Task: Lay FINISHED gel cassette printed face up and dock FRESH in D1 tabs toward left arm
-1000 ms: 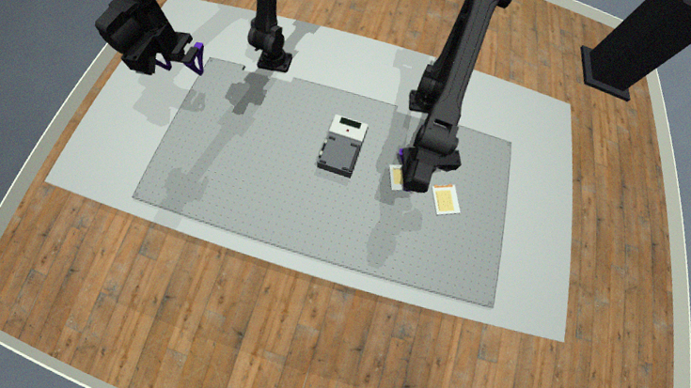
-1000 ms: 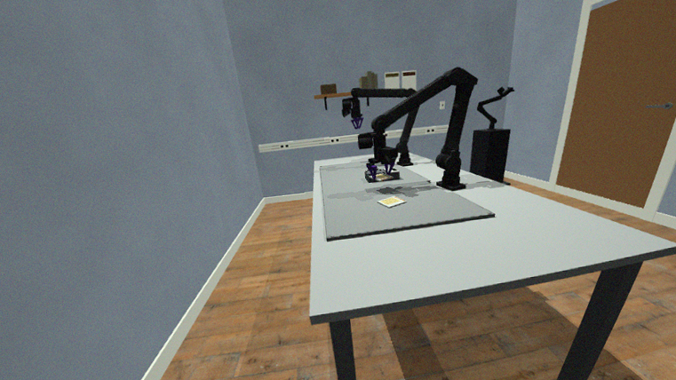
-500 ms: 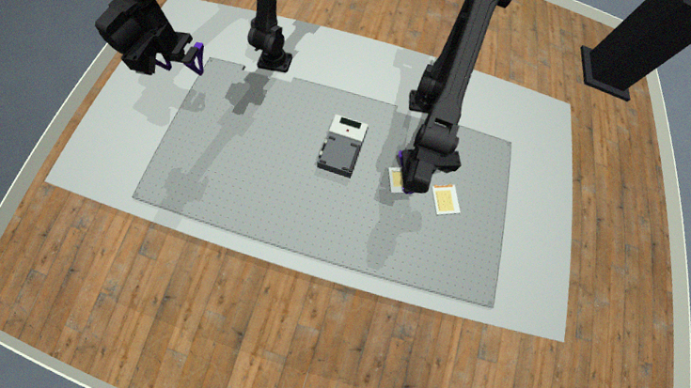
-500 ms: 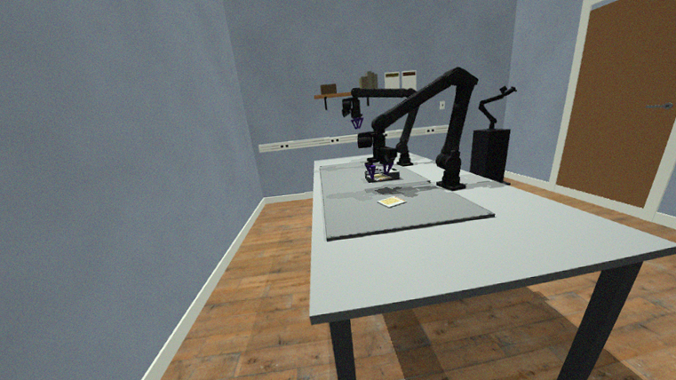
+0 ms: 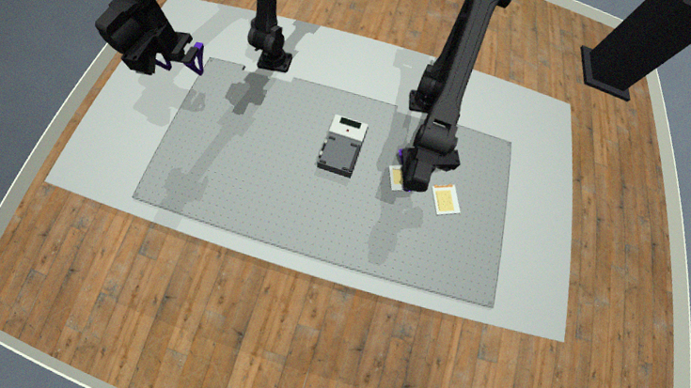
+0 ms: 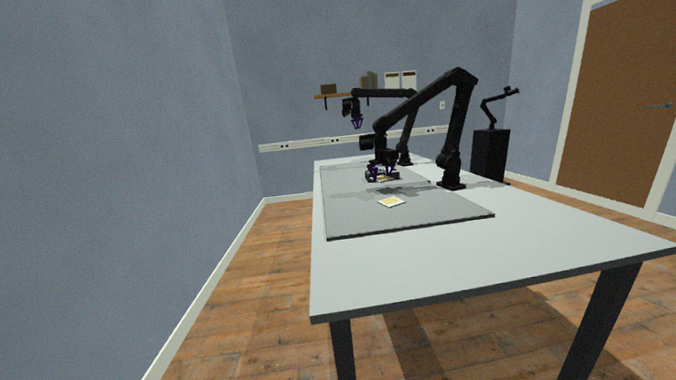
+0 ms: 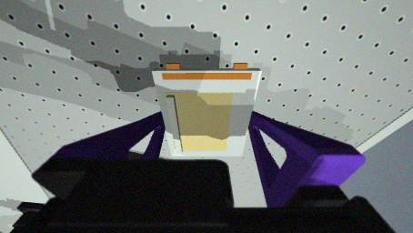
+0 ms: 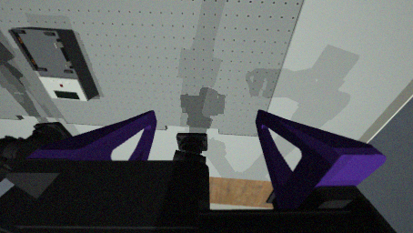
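Seen from above, a board [image 5: 274, 206] [image 6: 356, 223] [image 7: 296, 45] [image 8: 136, 36] lies on the desk [image 5: 539, 219] [image 6: 451, 255] [image 7: 9, 159] [image 8: 337, 36]. The dock [image 5: 341, 153] [image 6: 396, 174] [image 8: 45, 47] sits on the board, around its middle, with its display at the far end. To the dock's right, one cassette [image 5: 395, 177] [image 6: 382, 178] [image 7: 205, 120] is in the left hand [image 5: 404, 171] [image 6: 382, 176] [image 7: 206, 116], between its fingers. Further right and slightly nearer, the other cassette [image 5: 445, 200] [image 6: 391, 202] lies flat on the board. The right hand [image 5: 184, 71] [image 6: 358, 126] [image 8: 206, 116] hangs well apart from the dock, by the far left corner of the board. Both arms' feet stand at the desk's far side. Beyond its far right corner, a pedestal [image 5: 630, 44] [image 6: 489, 154] stands on the floor.
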Motion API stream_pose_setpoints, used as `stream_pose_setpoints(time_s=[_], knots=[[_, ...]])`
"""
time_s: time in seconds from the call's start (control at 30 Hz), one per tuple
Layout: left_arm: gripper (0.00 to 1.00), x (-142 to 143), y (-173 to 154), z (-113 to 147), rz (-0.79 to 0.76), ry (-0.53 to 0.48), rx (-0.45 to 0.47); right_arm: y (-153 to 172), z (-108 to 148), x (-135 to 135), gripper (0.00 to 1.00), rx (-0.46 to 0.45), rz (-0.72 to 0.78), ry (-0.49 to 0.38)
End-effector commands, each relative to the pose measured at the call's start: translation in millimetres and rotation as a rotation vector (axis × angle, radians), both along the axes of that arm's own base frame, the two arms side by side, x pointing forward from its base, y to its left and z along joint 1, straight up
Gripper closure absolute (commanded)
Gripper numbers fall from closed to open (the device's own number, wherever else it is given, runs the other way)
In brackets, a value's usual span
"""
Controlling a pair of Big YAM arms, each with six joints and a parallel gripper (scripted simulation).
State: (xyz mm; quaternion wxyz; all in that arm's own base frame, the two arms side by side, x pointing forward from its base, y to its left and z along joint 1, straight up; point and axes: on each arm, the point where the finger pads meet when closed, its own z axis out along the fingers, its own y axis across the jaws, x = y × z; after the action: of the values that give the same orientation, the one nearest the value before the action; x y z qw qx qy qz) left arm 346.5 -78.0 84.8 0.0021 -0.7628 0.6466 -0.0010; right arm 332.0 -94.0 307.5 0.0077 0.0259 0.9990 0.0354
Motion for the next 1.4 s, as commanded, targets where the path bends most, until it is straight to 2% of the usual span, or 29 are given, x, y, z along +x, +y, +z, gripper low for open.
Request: stream_pose_setpoints(time_s=[0.0,1.37], knots=[[1.0,5,-3,5,0.003,-0.029,-0.003,-7,20,9,0.0,-0.003,-0.021,-0.012],[1.0,3,-4,-13,-0.006,-0.01,0.0,-7,20,9,0.0,-0.003,-0.021,-0.012]])
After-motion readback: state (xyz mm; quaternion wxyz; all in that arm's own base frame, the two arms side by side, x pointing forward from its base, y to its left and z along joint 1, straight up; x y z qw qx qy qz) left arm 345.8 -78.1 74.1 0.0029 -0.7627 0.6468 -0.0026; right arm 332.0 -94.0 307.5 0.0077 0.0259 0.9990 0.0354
